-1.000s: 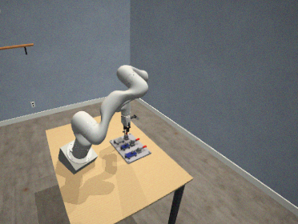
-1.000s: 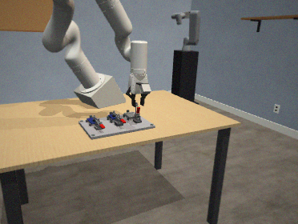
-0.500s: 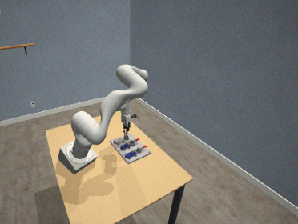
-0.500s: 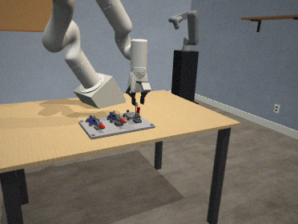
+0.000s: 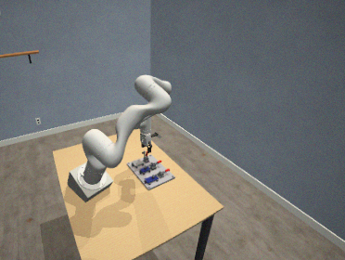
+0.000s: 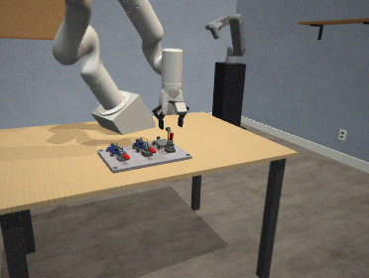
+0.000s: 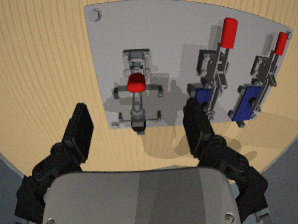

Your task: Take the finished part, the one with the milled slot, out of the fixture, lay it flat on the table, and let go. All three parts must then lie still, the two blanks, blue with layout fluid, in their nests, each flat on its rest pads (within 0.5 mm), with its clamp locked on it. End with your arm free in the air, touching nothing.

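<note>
Finished part, the grey one [image 5: 137,163] [image 6: 160,143] [image 7: 125,102], appears to sit in the end nest of the fixture plate [image 5: 150,186] [image 6: 118,165] [image 7: 105,50], which rests on the desk [image 5: 185,209] [image 6: 238,149] [image 7: 45,65]. Its slot is too small to make out. The clamp at that nest stands open, arm raised and red handle [image 5: 147,153] [image 6: 172,136] [image 7: 136,83] upright. The jaws [image 5: 148,149] [image 6: 171,124] are wide apart with nothing between them, hanging above the desk near that end of the plate. The middle blue blank [image 5: 145,170] [image 6: 140,146] [image 7: 204,97] and the outer blue blank [image 5: 151,179] [image 6: 113,149] [image 7: 245,103] are in the other two nests, their clamp handles laid down. Whether each is flat on its pads, I cannot tell.
</note>
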`<state>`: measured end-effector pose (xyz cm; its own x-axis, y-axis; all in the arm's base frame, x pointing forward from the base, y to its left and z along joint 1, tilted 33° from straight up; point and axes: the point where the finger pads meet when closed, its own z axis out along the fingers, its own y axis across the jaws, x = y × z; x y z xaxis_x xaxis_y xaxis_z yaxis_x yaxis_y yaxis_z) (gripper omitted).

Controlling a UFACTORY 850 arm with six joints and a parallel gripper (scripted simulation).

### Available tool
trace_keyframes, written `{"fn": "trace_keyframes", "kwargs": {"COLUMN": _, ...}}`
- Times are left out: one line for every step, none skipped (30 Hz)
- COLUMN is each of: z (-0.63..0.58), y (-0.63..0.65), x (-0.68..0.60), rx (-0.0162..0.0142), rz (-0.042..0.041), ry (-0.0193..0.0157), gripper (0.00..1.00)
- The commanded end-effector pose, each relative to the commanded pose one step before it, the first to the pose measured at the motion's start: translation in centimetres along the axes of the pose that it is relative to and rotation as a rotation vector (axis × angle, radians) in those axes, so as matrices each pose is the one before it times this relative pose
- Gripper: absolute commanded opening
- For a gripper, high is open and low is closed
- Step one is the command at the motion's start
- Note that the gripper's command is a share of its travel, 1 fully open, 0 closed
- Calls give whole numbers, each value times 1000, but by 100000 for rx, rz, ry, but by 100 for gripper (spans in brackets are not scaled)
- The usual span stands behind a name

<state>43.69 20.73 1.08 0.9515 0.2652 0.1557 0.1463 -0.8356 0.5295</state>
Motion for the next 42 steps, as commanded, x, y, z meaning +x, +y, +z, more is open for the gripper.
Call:
{"fn": "trace_keyframes", "kwargs": {"z": 180, "y": -29, "x": 64, "rx": 75, "rz": 38, "ry": 127, "gripper": 100}}
{"fn": "trace_keyframes", "kwargs": {"z": 58, "y": 0, "x": 0, "rx": 1, "rz": 0, "ry": -1, "gripper": 100}}
{"fn": "trace_keyframes", "kwargs": {"z": 58, "y": 0, "x": 0, "rx": -1, "rz": 0, "ry": 0, "gripper": 100}}
{"fn": "trace_keyframes", "kwargs": {"z": 56, "y": 0, "x": 0, "rx": 0, "rz": 0, "ry": 0, "gripper": 100}}
{"fn": "trace_keyframes", "kwargs": {"z": 53, "y": 0, "x": 0, "rx": 0, "rz": 0, "ry": 0, "gripper": 100}}
{"fn": "trace_keyframes", "kwargs": {"z": 49, "y": 0, "x": 0, "rx": 0, "rz": 0, "ry": 0, "gripper": 100}}
{"fn": "trace_keyframes", "kwargs": {"z": 43, "y": 0, "x": 0, "rx": 0, "rz": 0, "ry": 0, "gripper": 100}}
{"fn": "trace_keyframes", "kwargs": {"z": 36, "y": 0, "x": 0, "rx": 0, "rz": 0, "ry": 0, "gripper": 100}}
{"fn": "trace_keyframes", "kwargs": {"z": 29, "y": 0, "x": 0, "rx": 0, "rz": 0, "ry": 0, "gripper": 100}}
{"fn": "trace_keyframes", "kwargs": {"z": 0, "y": 0, "x": 0, "rx": 0, "rz": 0, "ry": 0, "gripper": 100}}
{"fn": "trace_keyframes", "kwargs": {"z": 0, "y": 0, "x": 0, "rx": 0, "rz": 0, "ry": 0, "gripper": 100}}
{"fn": "trace_keyframes", "kwargs": {"z": 22, "y": 0, "x": 0, "rx": 0, "rz": 0, "ry": 0, "gripper": 100}}
{"fn": "trace_keyframes", "kwargs": {"z": 14, "y": 0, "x": 0, "rx": 0, "rz": 0, "ry": 0, "gripper": 100}}
{"fn": "trace_keyframes", "kwargs": {"z": 8, "y": 0, "x": 0, "rx": 0, "rz": 0, "ry": 0, "gripper": 100}}
{"fn": "trace_keyframes", "kwargs": {"z": 3, "y": 0, "x": 0, "rx": 0, "rz": 0, "ry": 0, "gripper": 100}}
{"fn": "trace_keyframes", "kwargs": {"z": 1, "y": 0, "x": 0, "rx": 0, "rz": 0, "ry": 0, "gripper": 100}}
{"fn": "trace_keyframes", "kwargs": {"z": 0, "y": 0, "x": -1, "rx": 0, "rz": 0, "ry": 0, "gripper": 100}}
{"fn": "trace_keyframes", "kwargs": {"z": 0, "y": 0, "x": -6, "rx": 0, "rz": 0, "ry": 0, "gripper": 100}}
{"fn": "trace_keyframes", "kwargs": {"z": 0, "y": 0, "x": -16, "rx": 0, "rz": 0, "ry": 0, "gripper": 100}}
{"fn": "trace_keyframes", "kwargs": {"z": 0, "y": 0, "x": -30, "rx": 0, "rz": 0, "ry": 0, "gripper": 100}}
{"fn": "trace_keyframes", "kwargs": {"z": 0, "y": 0, "x": -47, "rx": 0, "rz": 0, "ry": 0, "gripper": 100}}
{"fn": "trace_keyframes", "kwargs": {"z": 0, "y": 0, "x": -66, "rx": -1, "rz": 0, "ry": 1, "gripper": 100}}
{"fn": "trace_keyframes", "kwargs": {"z": 0, "y": 0, "x": -88, "rx": -1, "rz": 0, "ry": 1, "gripper": 100}}
{"fn": "trace_keyframes", "kwargs": {"z": 0, "y": 0, "x": -111, "rx": -1, "rz": 0, "ry": 1, "gripper": 100}}
{"fn": "trace_keyframes", "kwargs": {"z": 0, "y": 1, "x": -135, "rx": -1, "rz": 0, "ry": 1, "gripper": 100}}
{"fn": "trace_keyframes", "kwargs": {"z": 0, "y": 0, "x": -159, "rx": 0, "rz": 0, "ry": 1, "gripper": 100}}
{"fn": "trace_keyframes", "kwargs": {"z": 0, "y": 0, "x": 0, "rx": 0, "rz": 0, "ry": 0, "gripper": 100}}
{"fn": "trace_keyframes", "kwargs": {"z": 0, "y": 0, "x": 0, "rx": 0, "rz": 0, "ry": 0, "gripper": 100}}
{"fn": "trace_keyframes", "kwargs": {"z": 0, "y": 0, "x": -184, "rx": 0, "rz": 0, "ry": 0, "gripper": 100}}
{"fn": "trace_keyframes", "kwargs": {"z": 0, "y": 1, "x": -208, "rx": 0, "rz": 0, "ry": 0, "gripper": 100}}
{"fn": "trace_keyframes", "kwargs": {"z": 0, "y": 0, "x": -230, "rx": 0, "rz": 0, "ry": 0, "gripper": 100}}
{"fn": "trace_keyframes", "kwargs": {"z": 0, "y": 1, "x": -252, "rx": 0, "rz": 0, "ry": 0, "gripper": 100}}
{"fn": "trace_keyframes", "kwargs": {"z": 0, "y": 0, "x": -271, "rx": 0, "rz": 0, "ry": 0, "gripper": 100}}
{"fn": "trace_keyframes", "kwargs": {"z": 0, "y": 1, "x": -289, "rx": 0, "rz": 0, "ry": 0, "gripper": 100}}
{"fn": "trace_keyframes", "kwargs": {"z": 0, "y": 1, "x": -305, "rx": 0, "rz": 0, "ry": 0, "gripper": 100}}
{"fn": "trace_keyframes", "kwargs": {"z": 0, "y": 0, "x": -319, "rx": 0, "rz": 0, "ry": 1, "gripper": 100}}
{"fn": "trace_keyframes", "kwargs": {"z": 0, "y": 1, "x": -330, "rx": 0, "rz": 0, "ry": 0, "gripper": 100}}
{"fn": "trace_keyframes", "kwargs": {"z": 0, "y": 1, "x": -338, "rx": 0, "rz": 0, "ry": 0, "gripper": 100}}
{"fn": "trace_keyframes", "kwargs": {"z": 0, "y": 0, "x": -344, "rx": 0, "rz": 0, "ry": 1, "gripper": 100}}
{"fn": "trace_keyframes", "kwargs": {"z": 0, "y": 1, "x": -347, "rx": 0, "rz": 0, "ry": 0, "gripper": 100}}
{"fn": "trace_keyframes", "kwargs": {"z": 0, "y": 1, "x": -347, "rx": 0, "rz": 0, "ry": 0, "gripper": 100}}
{"fn": "trace_keyframes", "kwargs": {"z": 0, "y": 0, "x": -344, "rx": 0, "rz": 0, "ry": 1, "gripper": 100}}
